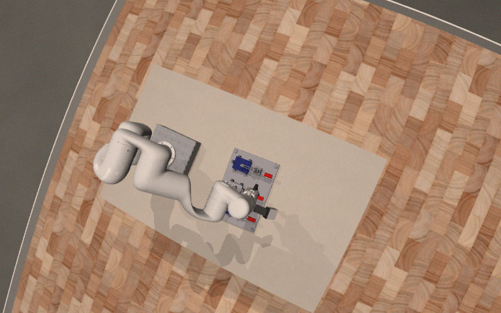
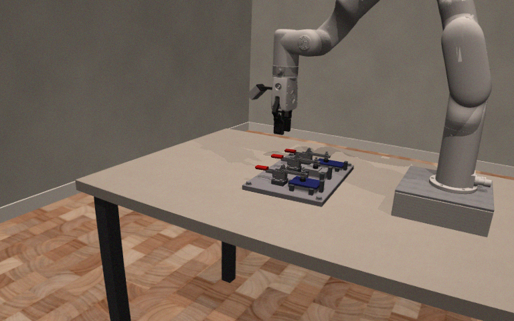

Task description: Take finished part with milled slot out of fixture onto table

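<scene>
The grey fixture plate (image 2: 294,176) lies on the table, with three nests side by side and three toggle clamps with red handles (image 2: 260,167). A blue blank (image 2: 303,182) sits in the near nest and another blue blank (image 2: 330,162) in the far nest. The grey finished part (image 2: 311,170) sits in the middle nest; its slot is too small to make out. My gripper (image 2: 282,125) hangs well above the fixture, pointing down, fingers partly open with nothing between them. In the overhead view the arm covers the middle nest and most of one blue blank; the other blue blank (image 1: 241,162) is plain.
The arm's grey base block (image 2: 443,202) stands on the table to the right of the fixture. A small grey camera box (image 2: 258,91) sticks out from the wrist. The table edge runs in front of the fixture.
</scene>
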`<act>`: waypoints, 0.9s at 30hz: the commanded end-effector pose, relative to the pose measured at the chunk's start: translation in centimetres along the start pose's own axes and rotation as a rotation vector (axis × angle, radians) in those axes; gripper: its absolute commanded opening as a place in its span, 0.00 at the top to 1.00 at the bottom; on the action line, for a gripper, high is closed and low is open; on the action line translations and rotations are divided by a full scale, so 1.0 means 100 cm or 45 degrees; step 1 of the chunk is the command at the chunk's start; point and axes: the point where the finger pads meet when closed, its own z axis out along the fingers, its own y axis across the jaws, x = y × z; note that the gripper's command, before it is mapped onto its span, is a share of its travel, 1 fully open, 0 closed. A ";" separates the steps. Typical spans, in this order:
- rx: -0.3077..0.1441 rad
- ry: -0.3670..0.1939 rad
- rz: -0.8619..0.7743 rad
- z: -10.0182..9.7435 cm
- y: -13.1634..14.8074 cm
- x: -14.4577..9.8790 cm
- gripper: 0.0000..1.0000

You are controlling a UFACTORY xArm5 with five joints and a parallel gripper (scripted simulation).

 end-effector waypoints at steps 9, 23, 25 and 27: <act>0.000 0.002 0.000 -0.001 0.000 0.010 0.53; 0.000 0.002 0.000 0.028 0.000 0.010 0.53; 0.000 0.002 0.000 0.032 0.000 0.010 0.53; 0.000 0.002 0.000 0.035 0.000 0.010 0.53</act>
